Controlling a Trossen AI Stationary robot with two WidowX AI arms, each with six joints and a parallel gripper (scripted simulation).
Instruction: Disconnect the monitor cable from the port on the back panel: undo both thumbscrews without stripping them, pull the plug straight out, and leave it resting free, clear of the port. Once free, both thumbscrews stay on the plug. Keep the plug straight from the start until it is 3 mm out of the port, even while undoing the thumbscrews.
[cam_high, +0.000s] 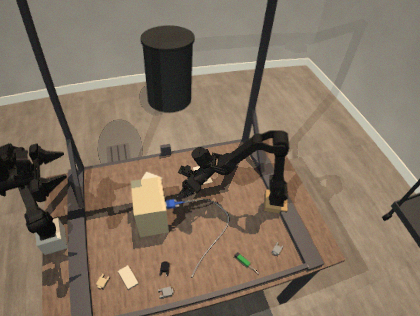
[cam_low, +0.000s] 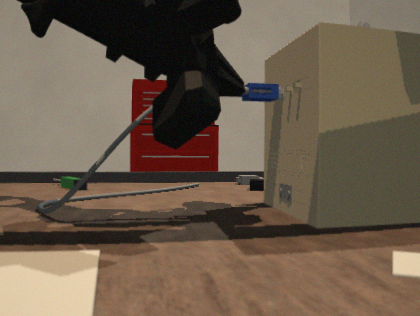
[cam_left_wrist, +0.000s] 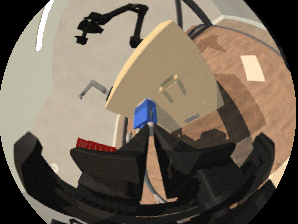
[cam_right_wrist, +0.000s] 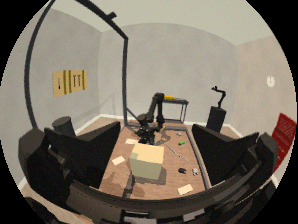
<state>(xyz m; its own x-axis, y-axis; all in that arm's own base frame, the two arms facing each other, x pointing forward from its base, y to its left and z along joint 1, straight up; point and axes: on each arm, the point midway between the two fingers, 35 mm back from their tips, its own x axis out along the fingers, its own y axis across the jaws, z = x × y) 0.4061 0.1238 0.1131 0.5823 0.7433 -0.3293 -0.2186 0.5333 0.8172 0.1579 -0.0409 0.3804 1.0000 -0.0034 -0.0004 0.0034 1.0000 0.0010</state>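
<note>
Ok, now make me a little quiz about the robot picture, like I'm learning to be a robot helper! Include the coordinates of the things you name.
1. Which thing is blue?
A) the big round bin
B) the plug (cam_high: 171, 204) (cam_low: 260, 92) (cam_left_wrist: 144, 115) (cam_right_wrist: 156, 144)
C) the drawer cabinet

2. True or false: the right gripper (cam_high: 64, 165) (cam_left_wrist: 79, 27) (cam_right_wrist: 157, 126) is open.

3. Fill in the missing word: the screwdriver (cam_high: 243, 259) (cam_low: 70, 181) (cam_right_wrist: 181, 143) lying on the table (cam_high: 200, 290) (cam_low: 225, 280) (cam_left_wrist: 270, 107) (cam_right_wrist: 117, 175) has a ____ handle.

Key: 1 B; 2 true; 3 green

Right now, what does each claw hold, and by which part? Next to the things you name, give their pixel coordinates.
Left claw (cam_high: 178, 198) (cam_low: 243, 92) (cam_left_wrist: 151, 132) (cam_right_wrist: 153, 143): blue plug (cam_high: 171, 203) (cam_low: 260, 92) (cam_left_wrist: 144, 115) (cam_right_wrist: 156, 144), by its rear, cable end; exact part cannot be told. Right claw (cam_high: 65, 165) (cam_left_wrist: 77, 33) (cam_right_wrist: 157, 125): nothing.
</note>
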